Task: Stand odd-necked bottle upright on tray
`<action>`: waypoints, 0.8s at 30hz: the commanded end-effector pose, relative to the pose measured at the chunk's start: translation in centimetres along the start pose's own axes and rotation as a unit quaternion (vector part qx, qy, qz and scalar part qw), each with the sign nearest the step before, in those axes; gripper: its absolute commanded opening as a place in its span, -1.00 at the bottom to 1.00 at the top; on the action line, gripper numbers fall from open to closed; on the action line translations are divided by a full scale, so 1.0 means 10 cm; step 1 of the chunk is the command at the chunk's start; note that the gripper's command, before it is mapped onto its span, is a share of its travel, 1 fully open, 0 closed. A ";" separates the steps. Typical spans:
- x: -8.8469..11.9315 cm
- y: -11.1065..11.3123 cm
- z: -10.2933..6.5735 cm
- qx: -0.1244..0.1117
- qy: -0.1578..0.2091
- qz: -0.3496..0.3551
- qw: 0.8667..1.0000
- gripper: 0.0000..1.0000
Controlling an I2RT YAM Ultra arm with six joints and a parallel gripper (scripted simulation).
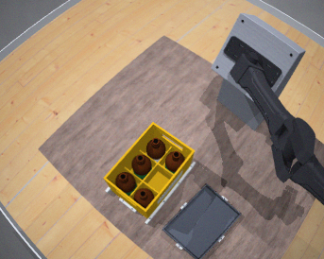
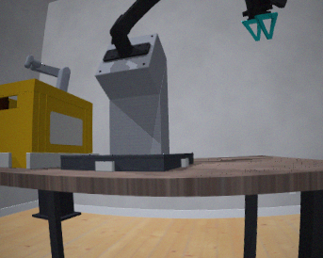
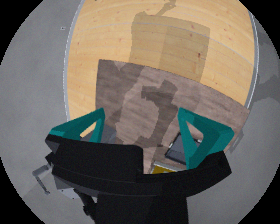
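Observation:
The yellow crate (image 1: 172,183) (image 2: 18,137) (image 3: 163,169) stands on the table. It holds five brown bottles: at the back (image 1: 156,150), at the back right (image 1: 175,163), in the middle left (image 1: 141,165), at the left (image 1: 125,182) and at the front (image 1: 144,198). One compartment (image 1: 158,180) is empty. I cannot tell which neck differs. The dark tray (image 1: 204,222) (image 2: 126,163) (image 3: 178,149) is empty and lies beside the crate. My gripper (image 2: 264,40) (image 3: 141,111) with teal fingers is open and empty, high above the table; the top view does not show it.
The grey pedestal (image 1: 226,52) (image 2: 137,118) carries the arm's base behind the tray and crate. The arm (image 1: 264,99) reaches out to the right. The crate's walls and dividers surround the bottles. The wooden table top (image 1: 108,104) (image 2: 253,181) ends close in front of the tray.

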State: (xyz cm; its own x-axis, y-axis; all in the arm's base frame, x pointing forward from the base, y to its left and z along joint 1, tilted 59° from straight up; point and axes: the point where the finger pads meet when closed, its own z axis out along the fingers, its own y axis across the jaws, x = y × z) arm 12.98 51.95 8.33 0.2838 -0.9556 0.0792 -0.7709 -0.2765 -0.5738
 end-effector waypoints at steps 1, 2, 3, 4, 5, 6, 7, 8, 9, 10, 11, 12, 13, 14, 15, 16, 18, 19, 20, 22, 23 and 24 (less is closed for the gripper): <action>-0.03 0.01 -0.06 0.001 -0.006 -0.002 1.000 1.00; -0.03 0.01 -0.06 0.001 -0.006 -0.002 1.000 1.00; -0.03 0.01 -0.06 0.001 -0.006 -0.002 1.000 1.00; -0.03 0.01 -0.06 0.001 -0.006 -0.002 1.000 1.00; -0.03 0.01 -0.06 0.001 -0.006 -0.002 1.000 1.00; -0.03 0.01 -0.06 0.001 -0.006 -0.002 1.000 1.00; -0.03 0.01 -0.06 0.001 -0.006 -0.002 1.000 1.00; -0.03 0.01 -0.06 0.001 -0.006 -0.002 1.000 1.00; -0.03 0.01 -0.06 0.001 -0.006 -0.002 1.000 1.00; -0.03 0.01 -0.06 0.001 -0.006 -0.002 1.000 1.00; -0.03 0.01 -0.06 0.001 -0.006 -0.002 1.000 1.00; -0.03 0.01 -0.06 0.001 -0.006 -0.002 1.000 1.00; -0.03 0.01 -0.06 0.001 -0.006 -0.002 1.000 1.00; -0.03 0.01 -0.06 0.001 -0.006 -0.002 1.000 1.00; -0.03 0.01 -0.06 0.001 -0.006 -0.002 1.000 1.00; -0.03 0.01 -0.06 0.001 -0.006 -0.002 1.000 1.00; -0.03 0.01 -0.06 0.001 -0.006 -0.001 1.000 1.00; -0.03 0.02 -0.07 0.002 -0.008 -0.001 1.000 1.00; -0.03 0.00 -0.08 0.002 -0.010 0.002 1.000 1.00; -0.01 -0.04 -0.08 0.000 -0.012 0.011 1.000 1.00; 0.02 -0.09 -0.06 -0.001 -0.012 0.019 1.000 1.00; 0.05 -0.15 -0.04 -0.001 -0.012 0.028 1.000 1.00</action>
State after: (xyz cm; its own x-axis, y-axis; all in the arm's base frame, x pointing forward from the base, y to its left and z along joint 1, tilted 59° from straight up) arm 14.28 51.61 8.31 0.2573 -0.9633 0.0761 -0.7792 -0.2534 -0.5733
